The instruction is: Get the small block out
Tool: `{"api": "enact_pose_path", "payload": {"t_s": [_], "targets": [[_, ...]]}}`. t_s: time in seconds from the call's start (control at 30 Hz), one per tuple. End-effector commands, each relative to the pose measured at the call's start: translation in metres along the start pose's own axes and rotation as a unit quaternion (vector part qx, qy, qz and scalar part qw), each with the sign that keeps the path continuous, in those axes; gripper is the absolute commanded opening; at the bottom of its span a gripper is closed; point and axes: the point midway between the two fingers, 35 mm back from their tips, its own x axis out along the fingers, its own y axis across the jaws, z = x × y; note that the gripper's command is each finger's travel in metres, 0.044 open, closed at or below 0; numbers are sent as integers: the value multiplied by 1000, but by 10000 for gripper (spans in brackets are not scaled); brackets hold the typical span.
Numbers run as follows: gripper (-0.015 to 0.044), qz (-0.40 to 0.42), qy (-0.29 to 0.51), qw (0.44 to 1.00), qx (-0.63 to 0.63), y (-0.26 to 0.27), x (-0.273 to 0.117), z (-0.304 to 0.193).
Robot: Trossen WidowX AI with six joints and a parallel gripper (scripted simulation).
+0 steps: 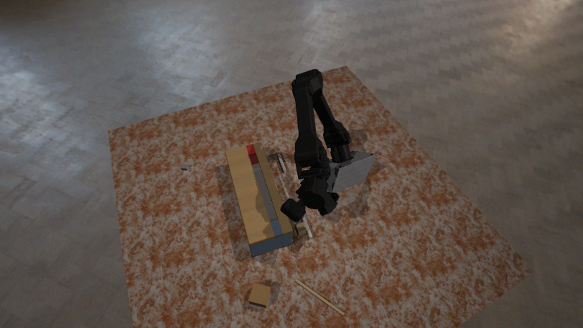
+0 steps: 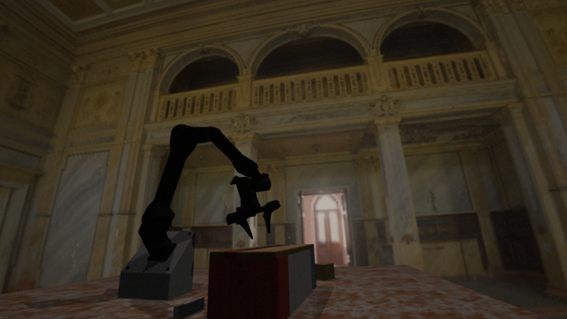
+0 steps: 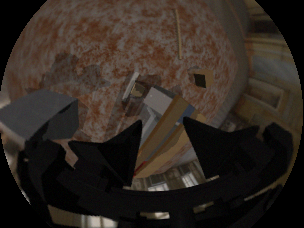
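Observation:
The box (image 1: 245, 195) (image 2: 248, 285) has a wooden top with a lengthwise slot, a red end and a blue end. A small tan block (image 1: 301, 229) (image 3: 138, 90) appears to lie outside the box, low in front of its blue end, between the box and a pale rail (image 1: 307, 229) (image 3: 131, 86). My gripper (image 2: 260, 235) (image 3: 163, 121) is open with nothing between its fingers. It hangs above the box's height, near its front side towards the blue end. In the top view the arm hides the fingertips.
A larger tan block (image 1: 260, 294) (image 2: 325, 271) (image 3: 209, 75) stands beyond the blue end, with a thin wooden stick (image 1: 319, 297) (image 3: 178, 35) beside it. A small grey piece (image 1: 185, 167) lies behind the box. The arm's grey base (image 1: 355, 172) (image 2: 155, 281) stands in front of the box.

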Motion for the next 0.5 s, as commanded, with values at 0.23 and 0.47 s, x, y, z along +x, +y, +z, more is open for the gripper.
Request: {"api": "enact_pose_path", "payload": {"t_s": [0.23, 0.47], "targets": [[285, 5, 63, 880, -470, 4, -4, 11], [285, 5, 63, 880, -470, 4, -4, 11]]}}
